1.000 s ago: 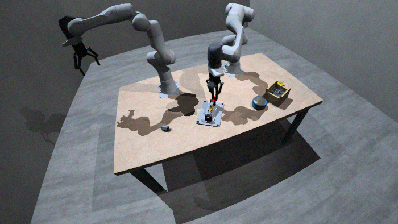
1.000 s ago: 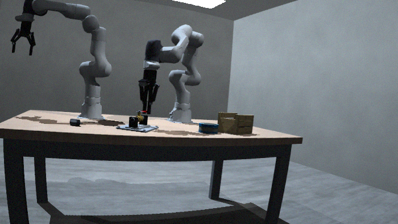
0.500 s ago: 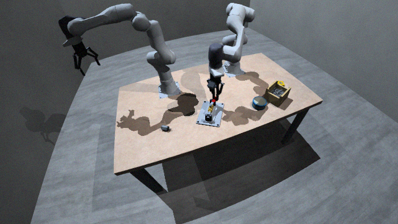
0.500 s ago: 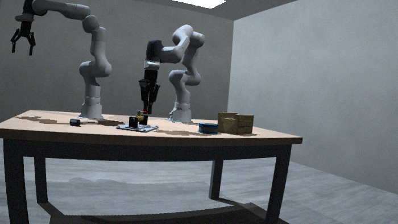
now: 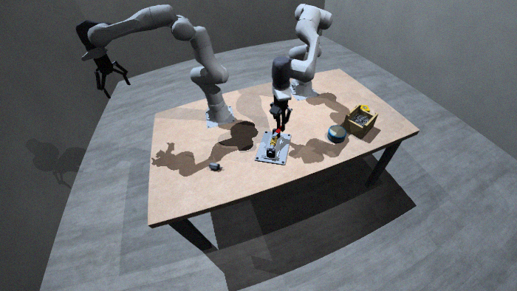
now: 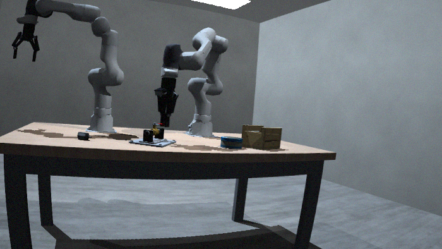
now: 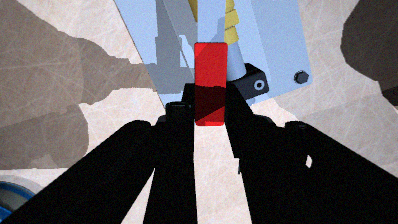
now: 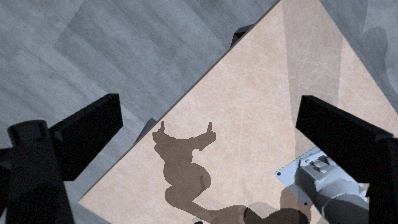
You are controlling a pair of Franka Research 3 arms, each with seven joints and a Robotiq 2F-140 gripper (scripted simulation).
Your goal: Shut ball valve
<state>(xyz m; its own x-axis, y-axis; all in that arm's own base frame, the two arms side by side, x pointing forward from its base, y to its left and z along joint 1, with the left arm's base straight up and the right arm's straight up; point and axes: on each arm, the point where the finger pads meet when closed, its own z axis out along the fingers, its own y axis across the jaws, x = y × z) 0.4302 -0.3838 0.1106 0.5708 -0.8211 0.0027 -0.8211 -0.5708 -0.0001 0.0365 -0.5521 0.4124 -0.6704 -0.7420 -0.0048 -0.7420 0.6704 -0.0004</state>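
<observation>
Looking from the top, find the left pincer [image 5: 283, 126] [image 6: 165, 125] [image 7: 209, 99] clenched about the red handle [image 5: 278, 131] [image 6: 161, 124] [image 7: 210, 67], with the ball valve [image 5: 273, 141] [image 6: 155, 131] [image 7: 231, 32] just below and beside its fingertips, on a metal plate [image 5: 260, 156] [image 6: 161, 144] [image 7: 282, 30]. See the lever angled modestly off the pipe line, so judge the turn begun but well short of closed. From the exterior, see the same clasp high over the plate, too small to read any angle closely; note the right pincer [image 5: 119, 90] [image 6: 24, 59] [image 8: 209, 110] spread wide, well apart from the work. From the left wrist, see red between both fingers, with the pipe slanting away beneath the lever; reckon most of a quarter turn as left, provided closed means crosswise. From the right wrist, see parted fingers with nothing between, and no valve in sight; judge no part needed from that side.
</observation>
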